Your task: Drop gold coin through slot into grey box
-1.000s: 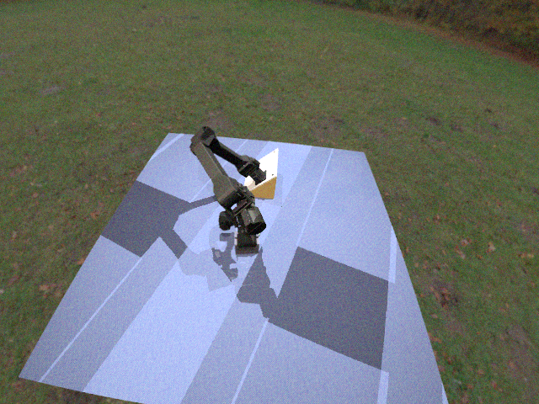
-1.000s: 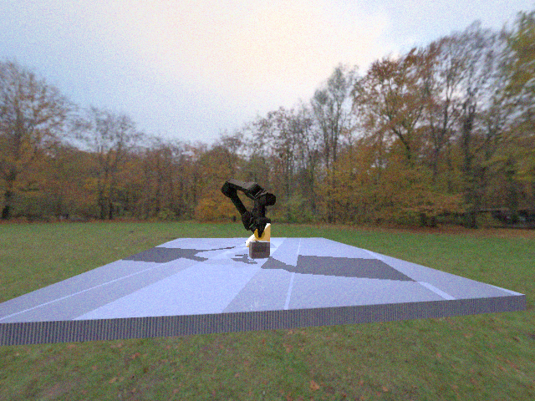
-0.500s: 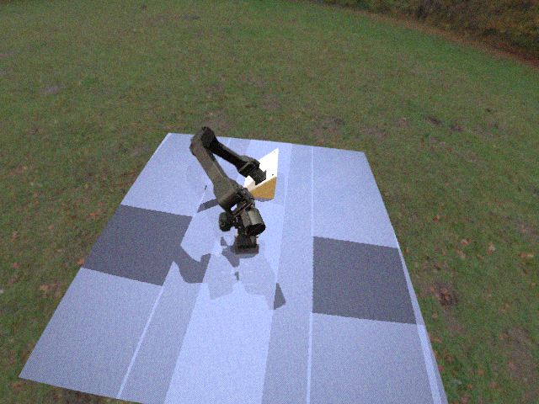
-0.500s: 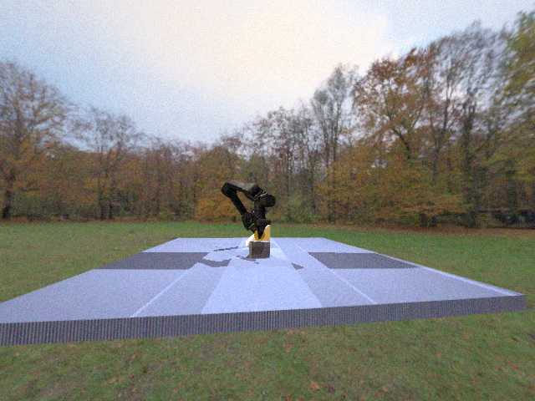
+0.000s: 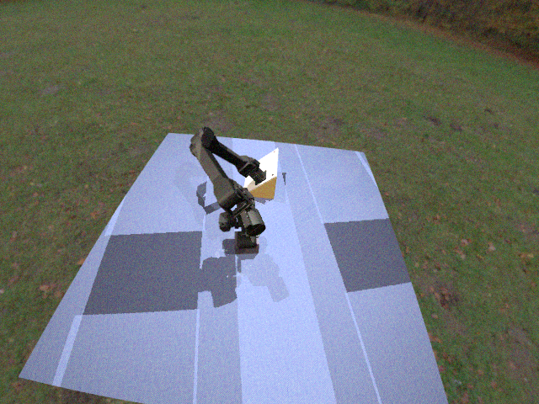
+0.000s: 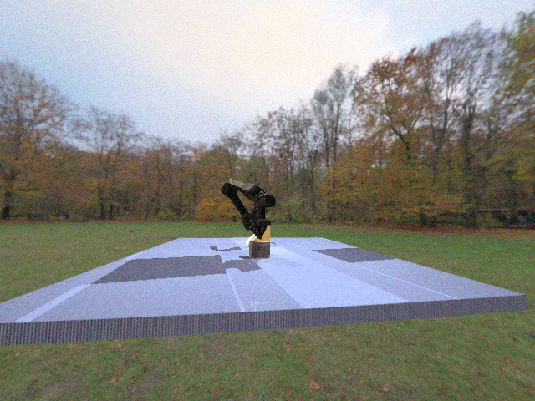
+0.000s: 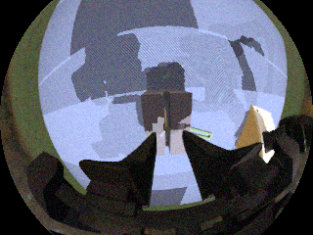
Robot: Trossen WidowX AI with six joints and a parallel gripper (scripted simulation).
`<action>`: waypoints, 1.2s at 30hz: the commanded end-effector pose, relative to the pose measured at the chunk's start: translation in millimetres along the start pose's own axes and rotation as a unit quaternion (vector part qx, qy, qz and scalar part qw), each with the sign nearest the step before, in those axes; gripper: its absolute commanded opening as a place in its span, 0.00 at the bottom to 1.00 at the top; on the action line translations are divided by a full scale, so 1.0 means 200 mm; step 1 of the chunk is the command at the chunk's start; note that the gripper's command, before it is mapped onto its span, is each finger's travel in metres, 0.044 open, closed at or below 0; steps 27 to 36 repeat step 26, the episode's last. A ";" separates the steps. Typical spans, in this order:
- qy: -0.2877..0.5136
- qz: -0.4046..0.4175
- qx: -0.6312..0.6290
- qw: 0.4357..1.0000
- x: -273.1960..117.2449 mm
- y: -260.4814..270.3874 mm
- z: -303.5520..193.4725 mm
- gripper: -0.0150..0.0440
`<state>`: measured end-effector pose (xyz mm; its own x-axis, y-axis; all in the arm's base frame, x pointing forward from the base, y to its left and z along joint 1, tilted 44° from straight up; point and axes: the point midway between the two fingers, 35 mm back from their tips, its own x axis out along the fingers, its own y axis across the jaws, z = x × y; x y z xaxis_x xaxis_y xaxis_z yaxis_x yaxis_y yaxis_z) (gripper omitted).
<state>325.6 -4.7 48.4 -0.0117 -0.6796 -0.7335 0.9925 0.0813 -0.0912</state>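
The grey box (image 5: 247, 247) (image 6: 259, 250) (image 7: 150, 105) stands below my gripper (image 7: 169, 134). Its narrow slot shows as a dark line in the wrist view. A thin sliver of the gold coin (image 7: 165, 117) shows edge-on at the slot. How deep the coin sits in it is hard to tell. My gripper is partly open, with a clear gap between its fingertips, and the coin is not clamped. The green holder (image 7: 201, 131) lies just right of the box in the wrist view, with no coin seen in it. The top and exterior views do not show the coin or the holder clearly.
A white and orange wedge-shaped block (image 5: 264, 190) (image 6: 266, 234) (image 7: 246, 131) stands by the arm's base, to the right in the wrist view. Large dark shadows fall across the pale table (image 5: 278, 348) (image 6: 337, 289) around the box.
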 end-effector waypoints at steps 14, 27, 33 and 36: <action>-0.002 -0.003 -0.003 1.000 -0.25 -0.02 0.00 1.00; -0.003 -0.004 -0.003 1.000 -0.30 -0.02 0.00 1.00; -0.003 -0.004 -0.003 1.000 -0.30 -0.02 0.00 1.00; -0.003 -0.004 -0.003 1.000 -0.30 -0.02 0.00 1.00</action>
